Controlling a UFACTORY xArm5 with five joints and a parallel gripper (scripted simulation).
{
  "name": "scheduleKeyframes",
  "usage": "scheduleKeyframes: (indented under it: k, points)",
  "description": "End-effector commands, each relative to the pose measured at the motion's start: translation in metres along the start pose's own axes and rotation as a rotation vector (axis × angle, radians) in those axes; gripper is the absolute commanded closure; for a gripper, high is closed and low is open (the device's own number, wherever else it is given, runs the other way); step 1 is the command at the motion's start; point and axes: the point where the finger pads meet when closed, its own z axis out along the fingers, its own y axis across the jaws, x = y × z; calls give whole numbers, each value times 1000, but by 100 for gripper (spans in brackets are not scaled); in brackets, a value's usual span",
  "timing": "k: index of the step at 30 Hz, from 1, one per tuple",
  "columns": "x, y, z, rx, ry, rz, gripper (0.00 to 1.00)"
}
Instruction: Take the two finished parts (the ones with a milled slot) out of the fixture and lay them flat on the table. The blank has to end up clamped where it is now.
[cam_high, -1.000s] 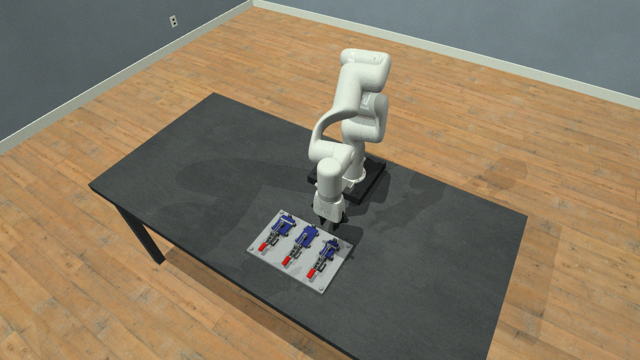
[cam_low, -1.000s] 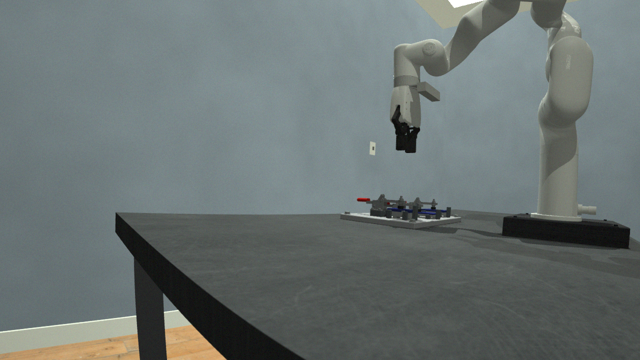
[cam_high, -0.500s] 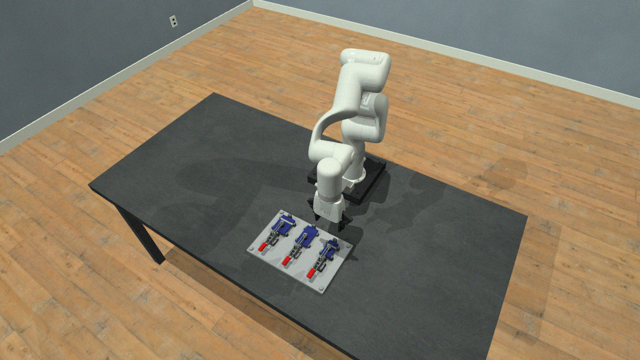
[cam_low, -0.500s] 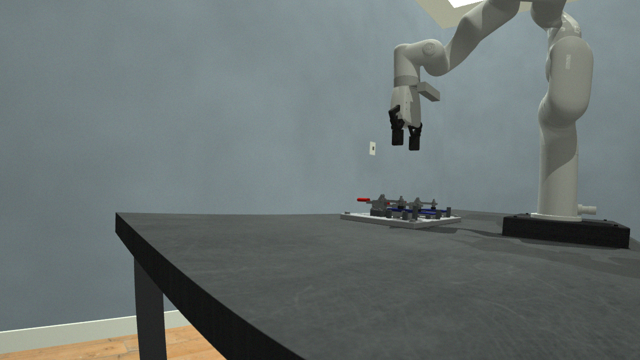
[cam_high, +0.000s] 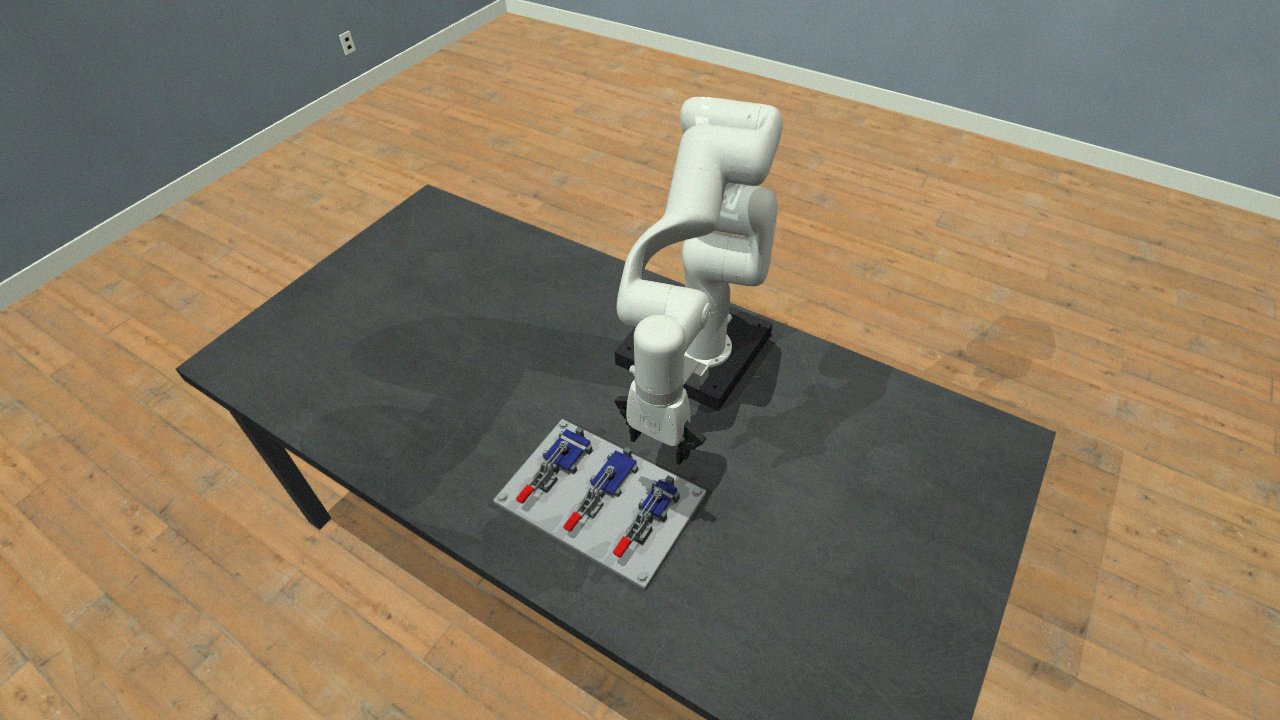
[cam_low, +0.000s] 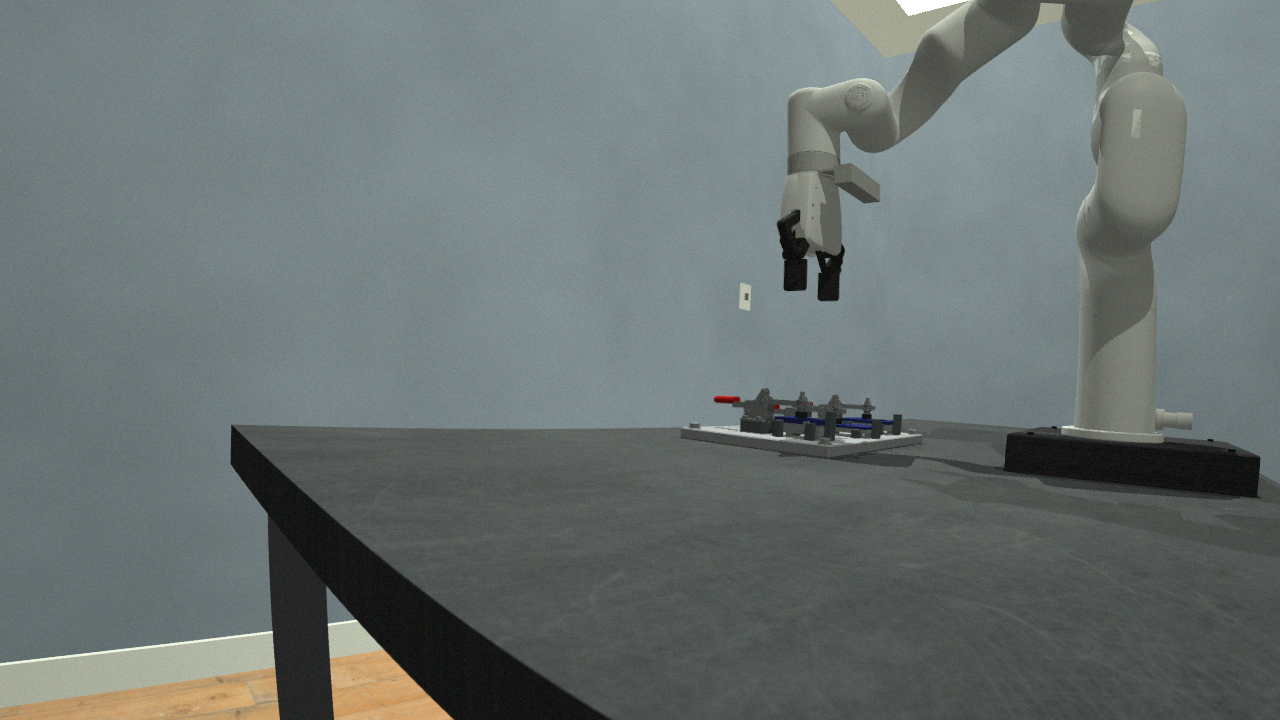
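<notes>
The dark table (cam_high: 375,295) spreads wide beneath the gripper (cam_high: 659,442), most of its top lying out to the sides and front of it. On the table behind the gripper sits the black base plate (cam_high: 756,333), from which the white arm (cam_high: 720,161) rises, bends over and comes down again to the wrist.

The gripper (cam_low: 810,279) hangs high in the air with its two black fingers (cam_low: 793,273) pointing down and spread wide, nothing between them. In the exterior view a broad gap of bare air separates the fingertips from everything below.

Below the gripper and a little forward of it lies the grey fixture plate (cam_high: 660,553), flat on the table (cam_low: 626,555). The plate (cam_low: 716,435) carries three stations in a row, each with a blue part: the far one (cam_high: 569,450), the middle one (cam_high: 613,474) and the near one (cam_high: 657,499), the last being closest under the gripper. Which of them have a milled slot and which is the blank cannot be made out at this size.

Over each part reaches a toggle clamp whose red handle (cam_high: 525,495), (cam_high: 572,522), (cam_high: 621,546) points away from the gripper, toward the table's front edge. The clamp arms lie across the parts, and small dark posts (cam_low: 896,423) stand around them, so each part is hemmed in from above and at the sides.
</notes>
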Motion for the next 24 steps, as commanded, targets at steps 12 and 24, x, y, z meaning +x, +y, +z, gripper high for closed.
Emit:
scheduleKeyframes:
  k: [12, 24]
  points:
    - [-1, 0, -1, -1, -3, 0, 52]
    - [-1, 0, -1, -1, -3, 0, 52]
